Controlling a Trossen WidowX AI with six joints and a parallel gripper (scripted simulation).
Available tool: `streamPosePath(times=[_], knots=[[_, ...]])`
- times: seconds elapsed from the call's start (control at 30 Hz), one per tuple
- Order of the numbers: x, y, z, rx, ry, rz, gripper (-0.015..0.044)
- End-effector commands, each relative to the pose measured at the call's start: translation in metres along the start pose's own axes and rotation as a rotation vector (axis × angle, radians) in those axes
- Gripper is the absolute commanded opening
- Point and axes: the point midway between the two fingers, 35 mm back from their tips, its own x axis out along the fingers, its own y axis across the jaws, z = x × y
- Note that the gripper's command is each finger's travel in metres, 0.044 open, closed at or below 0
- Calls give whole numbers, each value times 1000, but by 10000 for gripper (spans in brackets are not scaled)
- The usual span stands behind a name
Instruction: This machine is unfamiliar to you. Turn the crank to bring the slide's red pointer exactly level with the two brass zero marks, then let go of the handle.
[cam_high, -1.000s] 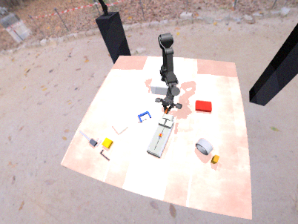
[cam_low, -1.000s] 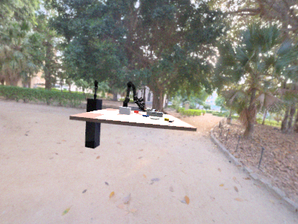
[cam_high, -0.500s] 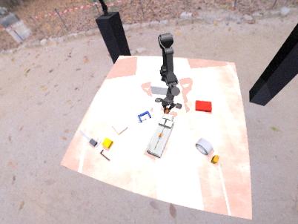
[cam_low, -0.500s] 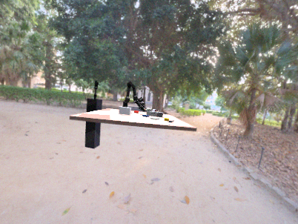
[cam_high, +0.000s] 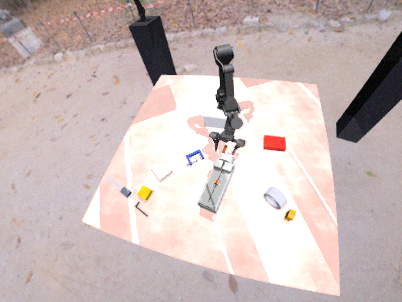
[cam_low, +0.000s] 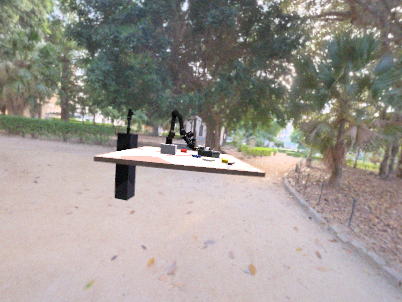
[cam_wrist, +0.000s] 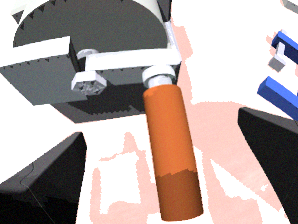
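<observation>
The end effector (cam_high: 228, 145) (cam_low: 193, 147) (cam_wrist: 164, 127) is spread, its fingers apart around the orange handle (cam_high: 224, 149) (cam_wrist: 172, 145), at the far end of the grey machine (cam_high: 210, 192). Probably rigid and smooth (perhaps slippery), it is best gripped mid-length, then swung gently.

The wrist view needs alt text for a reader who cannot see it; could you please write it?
The orange crank handle stands between the open gripper's black fingers, touching neither. Above it, a pale crank arm crosses the machine's dark round face; blue bracket parts lie at right.
</observation>
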Motion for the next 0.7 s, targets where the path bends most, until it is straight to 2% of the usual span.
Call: streamPosePath(times=[0.0,0.67], knots=[[-3,1,5,1,-3,1,440],[-39,2,43,2,-3,2,440]])
